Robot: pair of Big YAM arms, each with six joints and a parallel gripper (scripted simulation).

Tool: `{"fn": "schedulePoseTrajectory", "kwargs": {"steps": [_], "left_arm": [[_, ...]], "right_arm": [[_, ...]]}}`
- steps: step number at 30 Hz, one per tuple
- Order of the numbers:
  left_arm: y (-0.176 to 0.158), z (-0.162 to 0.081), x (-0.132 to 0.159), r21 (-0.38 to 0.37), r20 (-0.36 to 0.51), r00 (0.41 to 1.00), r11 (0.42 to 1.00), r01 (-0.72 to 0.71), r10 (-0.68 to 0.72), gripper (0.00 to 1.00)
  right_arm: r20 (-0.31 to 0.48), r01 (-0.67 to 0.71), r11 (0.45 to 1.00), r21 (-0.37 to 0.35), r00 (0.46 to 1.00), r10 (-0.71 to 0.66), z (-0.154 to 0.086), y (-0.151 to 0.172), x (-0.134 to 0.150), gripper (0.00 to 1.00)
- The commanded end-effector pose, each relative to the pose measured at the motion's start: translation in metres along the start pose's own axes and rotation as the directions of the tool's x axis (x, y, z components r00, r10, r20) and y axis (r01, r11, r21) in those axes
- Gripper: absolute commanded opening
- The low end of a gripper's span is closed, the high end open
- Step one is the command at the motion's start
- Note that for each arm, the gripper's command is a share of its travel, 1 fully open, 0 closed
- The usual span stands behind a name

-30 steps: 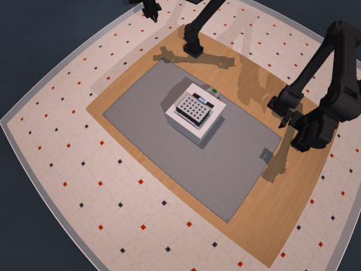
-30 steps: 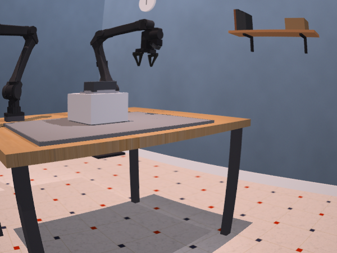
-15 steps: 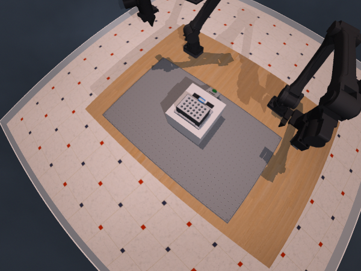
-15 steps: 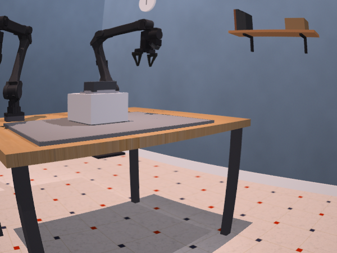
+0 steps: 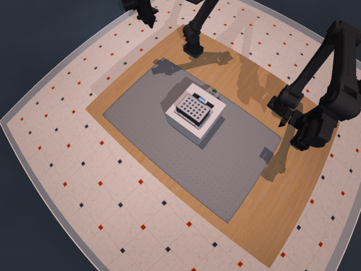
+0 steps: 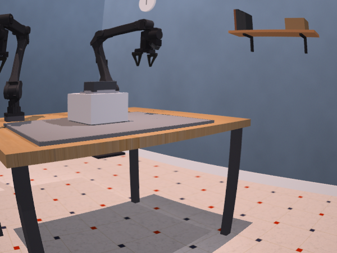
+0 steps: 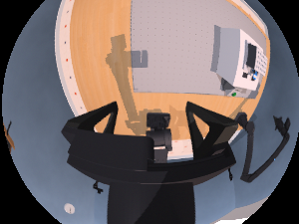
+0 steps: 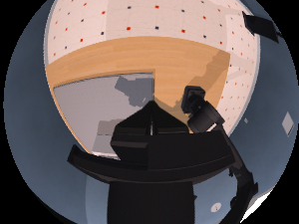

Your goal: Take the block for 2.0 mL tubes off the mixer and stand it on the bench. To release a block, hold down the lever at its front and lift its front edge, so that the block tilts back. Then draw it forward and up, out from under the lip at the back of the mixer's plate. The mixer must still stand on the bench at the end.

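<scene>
Up-left from the block point(image 5: 193, 109) point(image 6: 100, 86) point(image 7: 261, 61) on its mixer point(image 5: 183, 120) point(image 6: 98, 108) point(image 7: 241, 50), top view, waits the right tool point(image 5: 151, 26) point(image 6: 1, 71) point(image 8: 152, 103); nearer arm unclear. Exterior: the left tool point(image 5: 289, 135) point(image 6: 144, 66) point(image 7: 152, 104) stands wide, above block height. Left wrist: block far off rightward. Right wrist: fingertips together, nothing between.
</scene>
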State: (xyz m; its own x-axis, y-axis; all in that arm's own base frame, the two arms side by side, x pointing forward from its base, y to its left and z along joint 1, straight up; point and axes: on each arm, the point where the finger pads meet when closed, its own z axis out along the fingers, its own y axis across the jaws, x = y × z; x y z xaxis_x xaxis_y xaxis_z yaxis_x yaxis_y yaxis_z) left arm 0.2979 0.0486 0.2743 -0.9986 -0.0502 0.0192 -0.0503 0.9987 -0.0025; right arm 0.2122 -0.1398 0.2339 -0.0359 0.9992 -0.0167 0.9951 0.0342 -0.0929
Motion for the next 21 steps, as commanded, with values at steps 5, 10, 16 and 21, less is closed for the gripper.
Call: {"fn": "schedulePoseTrajectory", "kwargs": {"steps": [5,10,16,21], "left_arm": [[0.006,-0.017,-0.016,-0.006,0.064,0.998,1.0,-0.004,0.004,1.0],[0.007,-0.022,-0.015,-0.008,0.08,0.997,1.0,0.009,-0.008,1.0],[0.009,-0.026,-0.016,-0.008,0.094,0.995,1.0,0.029,-0.029,1.0],[0.008,-0.02,-0.013,-0.007,0.08,0.996,1.0,0.028,-0.028,1.0]], "right_arm": [[0.046,0.202,0.978,-0.045,0.979,-0.2,-0.026,0.012,0.002,0.0],[0.037,0.258,0.965,-0.05,0.966,-0.256,-0.031,0.025,0.022,0.0],[0.042,0.374,0.926,-0.045,0.927,-0.373,-0.034,0.033,0.034,0.0],[0.057,0.463,0.885,-0.052,0.886,-0.46,-0.036,0.033,0.035,0.0]]}}
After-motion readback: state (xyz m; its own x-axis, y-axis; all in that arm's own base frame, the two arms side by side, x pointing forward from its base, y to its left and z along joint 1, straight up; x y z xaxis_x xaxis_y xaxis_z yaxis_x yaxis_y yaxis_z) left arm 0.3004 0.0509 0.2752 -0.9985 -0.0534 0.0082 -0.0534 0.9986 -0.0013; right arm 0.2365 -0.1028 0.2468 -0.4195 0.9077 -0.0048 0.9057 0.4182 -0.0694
